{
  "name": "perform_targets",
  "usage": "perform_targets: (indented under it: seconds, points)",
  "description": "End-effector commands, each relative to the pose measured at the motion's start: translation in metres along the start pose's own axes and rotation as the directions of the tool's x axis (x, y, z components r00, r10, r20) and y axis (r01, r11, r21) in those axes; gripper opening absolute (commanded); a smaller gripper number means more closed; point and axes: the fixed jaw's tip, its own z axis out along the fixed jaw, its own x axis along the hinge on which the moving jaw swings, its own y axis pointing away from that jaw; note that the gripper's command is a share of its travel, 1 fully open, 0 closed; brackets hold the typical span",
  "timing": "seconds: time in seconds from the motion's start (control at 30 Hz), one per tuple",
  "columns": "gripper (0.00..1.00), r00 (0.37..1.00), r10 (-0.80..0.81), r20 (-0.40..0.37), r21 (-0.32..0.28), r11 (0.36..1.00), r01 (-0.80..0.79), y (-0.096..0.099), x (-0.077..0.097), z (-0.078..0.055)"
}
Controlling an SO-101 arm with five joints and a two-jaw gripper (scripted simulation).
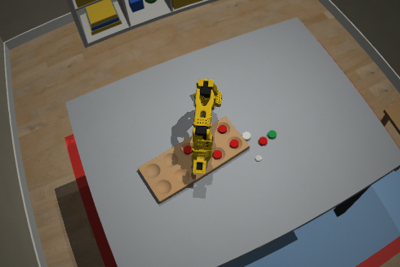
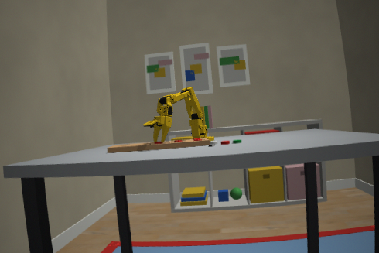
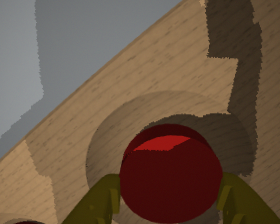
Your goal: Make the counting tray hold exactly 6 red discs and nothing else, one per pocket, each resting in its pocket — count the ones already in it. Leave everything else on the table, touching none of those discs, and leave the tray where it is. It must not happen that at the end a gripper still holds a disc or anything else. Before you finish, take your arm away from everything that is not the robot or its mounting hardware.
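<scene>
A red disc (image 3: 169, 175) is gripped in the nearly closed hand (image 3: 167, 212) and held directly over an empty pocket (image 3: 165, 137) just beneath, so it can be seated in the counting tray (image 1: 152, 179)

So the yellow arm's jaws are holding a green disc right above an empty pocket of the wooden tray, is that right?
Not quite: the disc held in the yellow arm's jaws is red, not green, as the wrist view shows. It does hang over an empty pocket of the wooden counting tray. The only green disc lies on the grey table beside the tray, seen from the top.
</scene>
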Motion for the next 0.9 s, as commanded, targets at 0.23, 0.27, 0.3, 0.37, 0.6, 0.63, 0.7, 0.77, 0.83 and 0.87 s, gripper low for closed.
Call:
perform_targets:
  seconds: [0.23, 0.27, 0.3, 0.37, 0.6, 0.63, 0.7, 0.77, 0.83, 0.87]
  points:
    - [0.0, 0.996, 0.005, 0.094, 0.0, 1.0, -0.005, -0.0008, -0.0162, -0.0166]
    - [0.0, 0.996, 0.005, 0.094, 0.0, 1.0, -0.005, -0.0008, -0.0162, -0.0166]
    - [0.0, 0.996, 0.005, 0.094, 0.0, 1.0, -0.005, -0.0008, -0.0162, -0.0166]
    - [0.01, 0.996, 0.005, 0.094, 0.0, 1.0, -0.005, -0.0008, -0.0162, -0.0166]
    - [0.12, 0.996, 0.005, 0.094, 0.0, 1.0, -0.005, -0.0008, -0.0162, -0.0166]
    - [0.15, 0.996, 0.005, 0.094, 0.0, 1.0, -0.005, -0.0008, -0.0162, -0.0166]
    - [0.21, 0.996, 0.005, 0.094, 0.0, 1.0, -0.005, -0.0008, -0.0162, -0.0166]
    - [0.25, 0.996, 0.005, 0.094, 0.0, 1.0, -0.005, -0.0008, -0.0162, -0.0166]
    - [0.27, 0.996, 0.005, 0.094, 0.0, 1.0, -0.005, -0.0008, -0.0162, -0.0166]
    - [0.27, 0.996, 0.005, 0.094, 0.0, 1.0, -0.005, -0.0008, -0.0162, -0.0166]
